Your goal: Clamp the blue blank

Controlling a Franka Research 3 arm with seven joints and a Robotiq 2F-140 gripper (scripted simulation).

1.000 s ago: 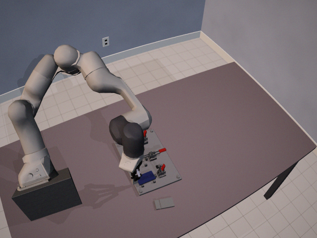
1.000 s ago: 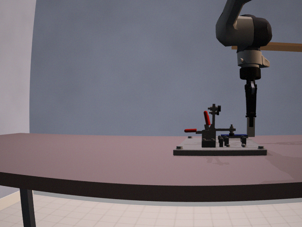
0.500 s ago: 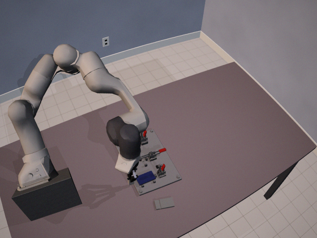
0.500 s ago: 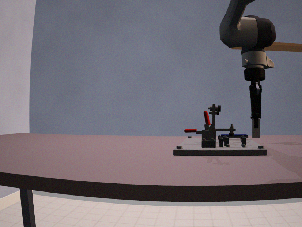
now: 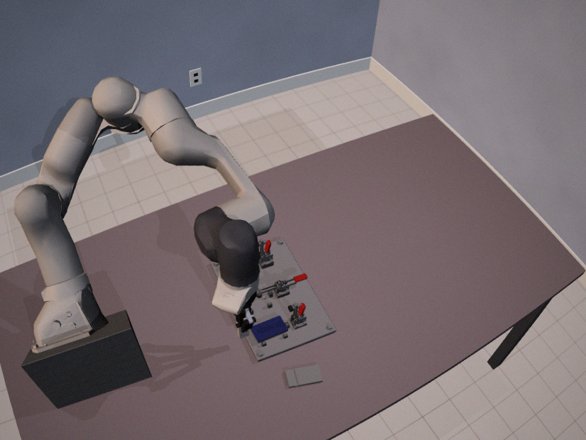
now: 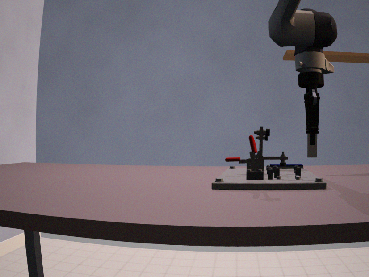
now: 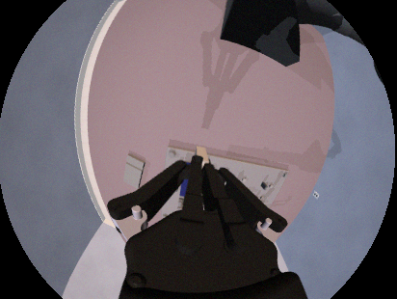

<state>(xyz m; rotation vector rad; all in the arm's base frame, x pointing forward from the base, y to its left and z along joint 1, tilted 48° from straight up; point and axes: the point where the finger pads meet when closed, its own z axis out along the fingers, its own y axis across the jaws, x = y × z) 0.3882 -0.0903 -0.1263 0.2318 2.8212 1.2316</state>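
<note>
Is pressing together the black two-finger gripper [image 5: 242, 326] [image 6: 312, 146] [image 7: 198, 153], with nothing between the fingertips, probably for nudging the blue rectangular blank [image 5: 269, 328] [image 6: 295, 165] [image 7: 184, 185] towards its stop block. Is hovering beside the blank's end away from the red-handled dark metal clamp [image 5: 299, 316]; cannot be telling the seating exactly. Is seeing this clamp unlocked, bar raised, perhaps for leaving room to seat the blank on the smooth grey fixture plate [image 5: 314, 330] [image 6: 268, 186] [image 7: 274, 175]. Is finding the grey slotted finished part [image 5: 306, 375] [image 7: 133, 171] lying apparently flat on the matte mauve table [image 5: 402, 236] [image 6: 119, 193] [image 7: 145, 96].
</note>
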